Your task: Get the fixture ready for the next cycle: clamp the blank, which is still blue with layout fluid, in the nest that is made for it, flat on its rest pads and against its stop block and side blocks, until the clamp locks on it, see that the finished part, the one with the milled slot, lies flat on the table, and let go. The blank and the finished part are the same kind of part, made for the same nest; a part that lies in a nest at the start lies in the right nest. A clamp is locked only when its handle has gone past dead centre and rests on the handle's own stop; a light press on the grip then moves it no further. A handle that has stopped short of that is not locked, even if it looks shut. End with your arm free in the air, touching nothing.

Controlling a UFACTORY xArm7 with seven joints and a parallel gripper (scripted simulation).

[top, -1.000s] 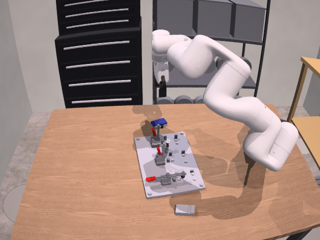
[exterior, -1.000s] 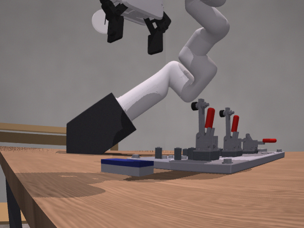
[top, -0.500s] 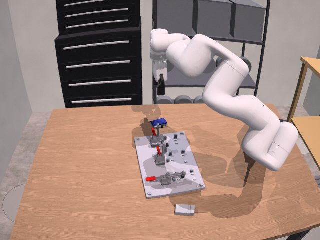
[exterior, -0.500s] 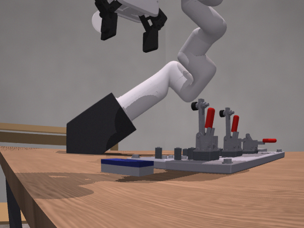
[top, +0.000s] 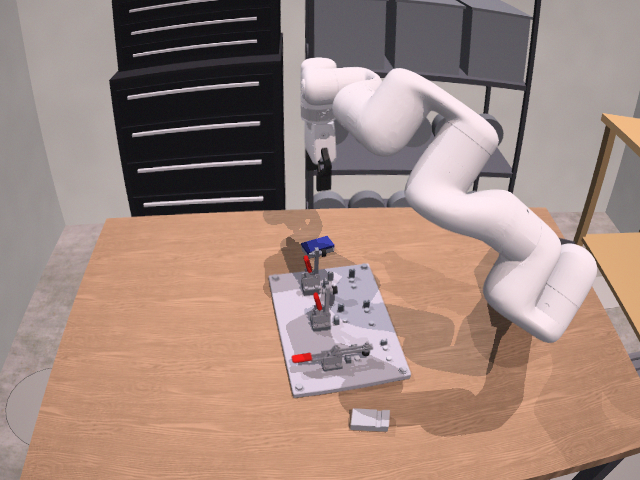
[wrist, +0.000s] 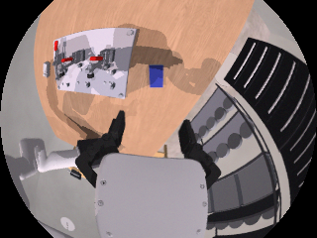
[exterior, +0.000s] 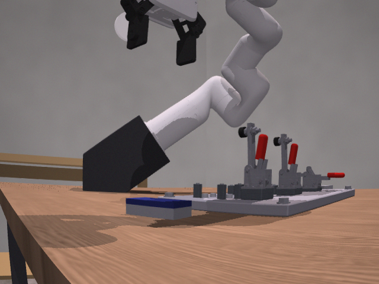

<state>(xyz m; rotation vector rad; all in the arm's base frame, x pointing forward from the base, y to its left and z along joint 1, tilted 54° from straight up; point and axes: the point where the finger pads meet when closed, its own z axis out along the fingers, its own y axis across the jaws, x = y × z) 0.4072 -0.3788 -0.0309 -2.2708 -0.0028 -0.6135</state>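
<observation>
The blank (top: 317,244), blue on top, lies flat on the table just beyond the far edge of the grey fixture plate (top: 336,330). It also shows in the exterior view (exterior: 158,207) and in the wrist view (wrist: 157,75). The finished grey part with the milled slot (top: 369,419) lies flat on the table in front of the plate. On the plate, two clamps stand with red handles up (top: 308,263) (top: 317,301). The near clamp's handle (top: 301,357) lies flat. My gripper (exterior: 160,50) (top: 323,173) is open and empty, high above the table over the blank.
A black drawer cabinet (top: 199,108) and a grey shelf rack (top: 418,77) stand behind the table. A wooden side table (top: 617,217) is at the right. The arm's black base (exterior: 122,157) sits on the table's far side.
</observation>
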